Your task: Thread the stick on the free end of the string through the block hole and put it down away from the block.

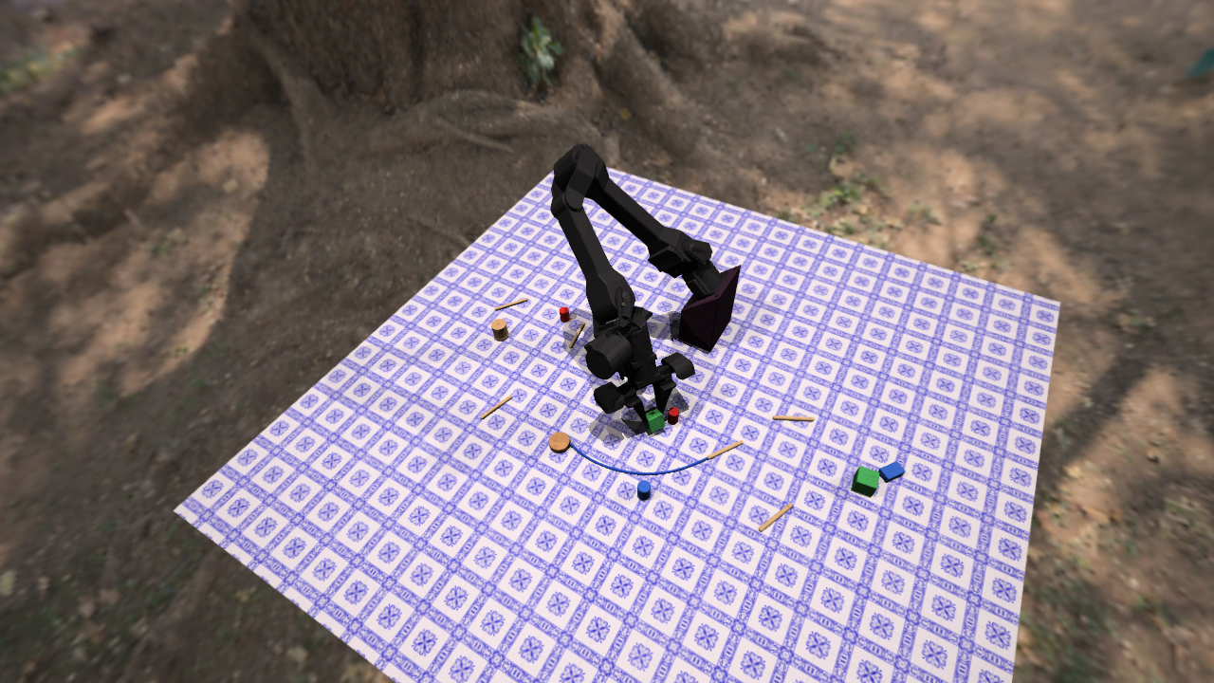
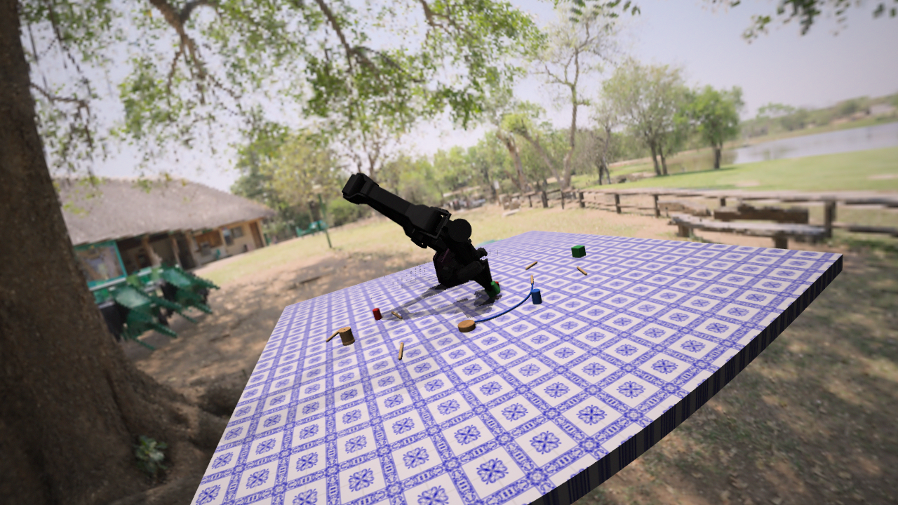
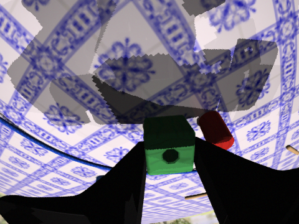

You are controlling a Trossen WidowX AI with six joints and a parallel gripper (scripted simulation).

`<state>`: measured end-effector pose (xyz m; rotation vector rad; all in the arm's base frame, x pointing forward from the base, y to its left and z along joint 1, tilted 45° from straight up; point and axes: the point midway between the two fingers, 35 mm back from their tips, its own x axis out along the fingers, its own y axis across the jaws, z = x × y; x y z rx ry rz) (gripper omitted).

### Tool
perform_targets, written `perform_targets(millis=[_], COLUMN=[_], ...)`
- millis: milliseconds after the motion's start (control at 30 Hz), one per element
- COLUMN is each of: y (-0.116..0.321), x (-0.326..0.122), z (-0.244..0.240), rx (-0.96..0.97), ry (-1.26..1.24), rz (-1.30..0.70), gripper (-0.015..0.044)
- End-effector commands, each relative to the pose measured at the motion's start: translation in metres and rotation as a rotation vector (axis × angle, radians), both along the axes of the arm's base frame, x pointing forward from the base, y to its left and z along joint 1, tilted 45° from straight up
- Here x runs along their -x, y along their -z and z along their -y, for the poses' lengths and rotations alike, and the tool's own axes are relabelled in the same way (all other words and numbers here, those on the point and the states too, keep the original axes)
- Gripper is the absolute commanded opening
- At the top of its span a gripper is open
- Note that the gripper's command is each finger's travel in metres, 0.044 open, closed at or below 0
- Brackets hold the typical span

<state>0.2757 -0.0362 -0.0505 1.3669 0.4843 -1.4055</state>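
A green block [image 1: 654, 420] [image 2: 494, 287] [image 3: 170, 137] with a round hole in one face is between the fingers of my gripper [image 1: 652, 415] [image 3: 167, 145], which is shut on it. It is at or close above the table; I cannot tell whether it touches. The wooden button [image 1: 559, 441] [image 2: 466, 325] lies on the table. The blue string [image 1: 647, 472] [image 2: 507, 312] [image 3: 66, 154] curves from it to its thin stick [image 1: 726, 450] [image 2: 532, 280], lying beyond the block. The string is outside the block.
A red cylinder [image 1: 672, 415] [image 3: 215, 129] stands close beside the held block. A blue cylinder [image 1: 643, 489] [image 2: 536, 296] is near the string. Another green block [image 1: 866, 480] [image 2: 578, 251] and a blue block [image 1: 891, 470] are at the right. Several loose sticks lie around.
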Motion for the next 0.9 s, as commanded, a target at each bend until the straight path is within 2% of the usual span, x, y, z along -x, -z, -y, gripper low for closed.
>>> perform_targets(millis=[0,867], y=[-0.001,-0.002], x=[0.004,0.013], z=[0.005,0.023], rx=[-0.058,-0.349], ry=[-0.029,-0.156], rz=[0.026,0.125], gripper=[0.0,0.0])
